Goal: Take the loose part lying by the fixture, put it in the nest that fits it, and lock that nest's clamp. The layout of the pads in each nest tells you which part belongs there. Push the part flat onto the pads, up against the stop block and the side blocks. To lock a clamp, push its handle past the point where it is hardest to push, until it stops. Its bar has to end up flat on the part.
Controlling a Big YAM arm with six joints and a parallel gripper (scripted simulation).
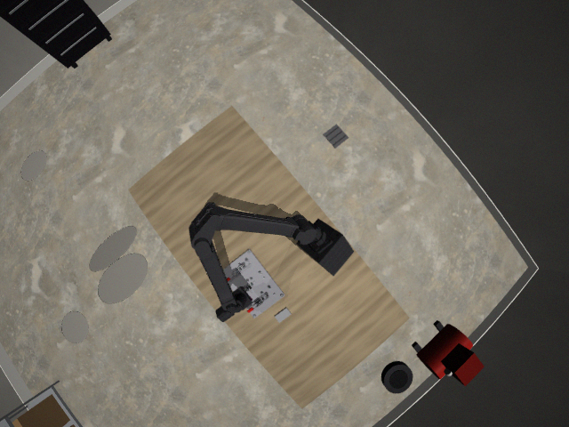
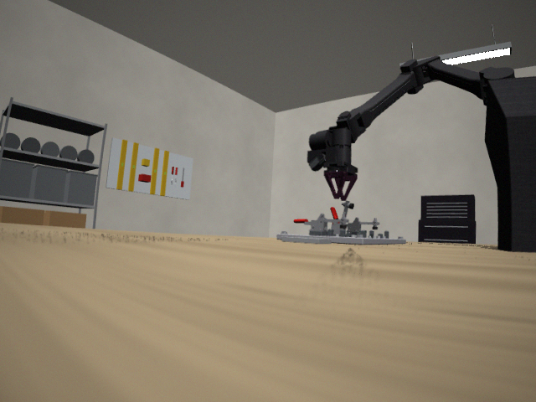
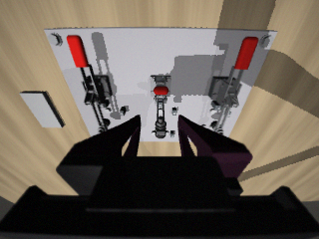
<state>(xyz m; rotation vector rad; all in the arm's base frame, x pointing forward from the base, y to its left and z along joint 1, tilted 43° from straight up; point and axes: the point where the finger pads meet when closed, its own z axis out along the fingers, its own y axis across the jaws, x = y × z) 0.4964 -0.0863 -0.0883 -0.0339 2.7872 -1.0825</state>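
The loose part (image 1: 282,314) (image 3: 41,108), a flat grey rectangular block, lies on the table beside the fixture plate (image 1: 271,281) (image 2: 372,240) (image 3: 135,45). Three clamps stand on the plate. In the wrist view, the left red handle (image 3: 77,51) and right red handle (image 3: 245,53) stretch toward the far edge. The middle red handle (image 3: 160,91) (image 2: 333,213) leans upward, with its bar raised in the exterior view. Small dark pads are partly visible; the nearer nest areas are partly hidden by the fingers. My gripper (image 2: 340,198) (image 3: 159,119) is partly open and empty, just above the middle clamp.
The table (image 1: 220,142) (image 2: 172,302) carries the arm's base (image 1: 332,253) (image 2: 515,172). A low flat red handle (image 2: 300,220) sticks out from the fixture in the exterior view. The two outer clamps flank the gripper in the wrist view. The table's long edge passes near the fixture.
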